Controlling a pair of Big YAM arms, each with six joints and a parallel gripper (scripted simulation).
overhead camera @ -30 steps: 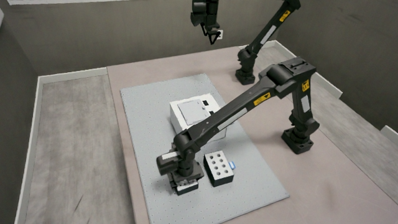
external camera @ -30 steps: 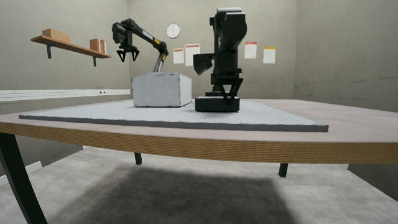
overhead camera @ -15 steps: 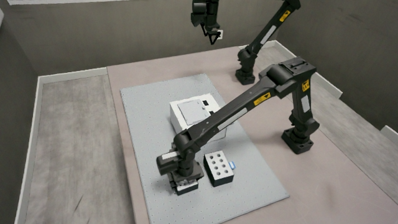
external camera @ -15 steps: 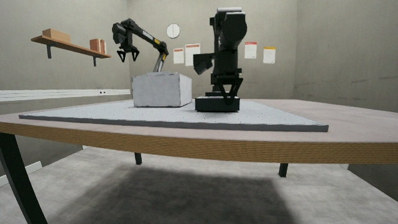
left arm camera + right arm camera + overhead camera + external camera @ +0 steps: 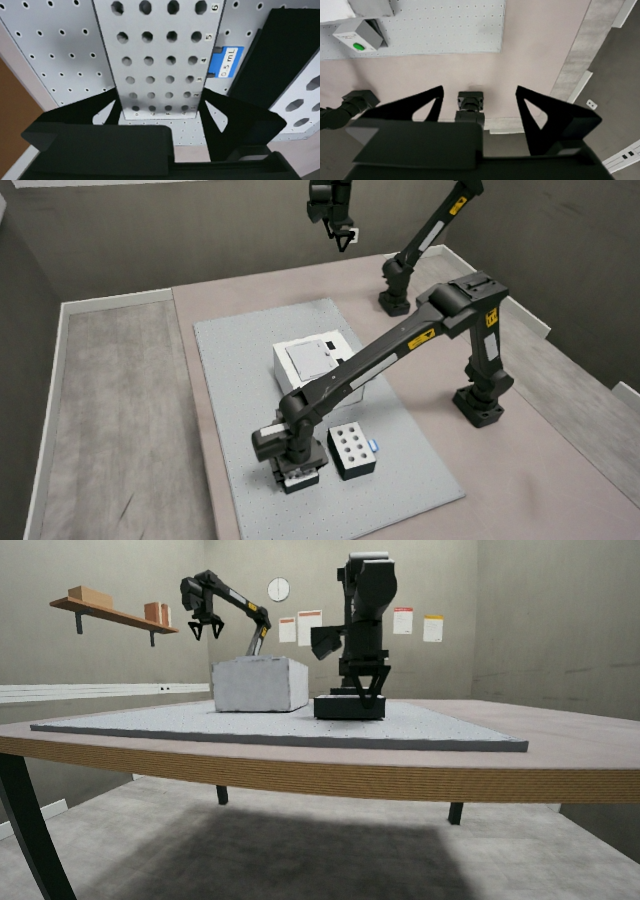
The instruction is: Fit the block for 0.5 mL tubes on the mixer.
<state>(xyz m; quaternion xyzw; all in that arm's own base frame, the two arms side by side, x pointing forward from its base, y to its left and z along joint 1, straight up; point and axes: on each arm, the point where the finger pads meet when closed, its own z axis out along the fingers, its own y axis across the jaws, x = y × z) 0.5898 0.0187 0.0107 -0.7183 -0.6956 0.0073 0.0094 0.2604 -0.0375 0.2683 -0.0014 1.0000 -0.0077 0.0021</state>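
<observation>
The 0.5 mL block (image 5: 302,479) (image 5: 345,708) (image 5: 161,60) is a light grey block with several rows of small holes and a blue lever (image 5: 227,62) marked 0.5 mL on its side. It lies flat on the perforated grey mat (image 5: 240,380) (image 5: 150,725) (image 5: 60,48) near the mat's front. My left gripper (image 5: 299,474) (image 5: 367,701) (image 5: 160,89) points straight down and is shut on the block's two long sides. The white mixer (image 5: 310,365) (image 5: 255,685) stands behind it on the mat, its plate bare. My right gripper (image 5: 344,242) (image 5: 205,630) (image 5: 479,89) is open and empty, high above the table's far end.
The other block (image 5: 351,450) (image 5: 301,104), with fewer and larger holes and a blue lever (image 5: 373,445), stands close beside the held block. In the right wrist view a small grey box with a green button (image 5: 358,36) sits on the mat (image 5: 441,32). The two arm bases stand on the table (image 5: 450,380).
</observation>
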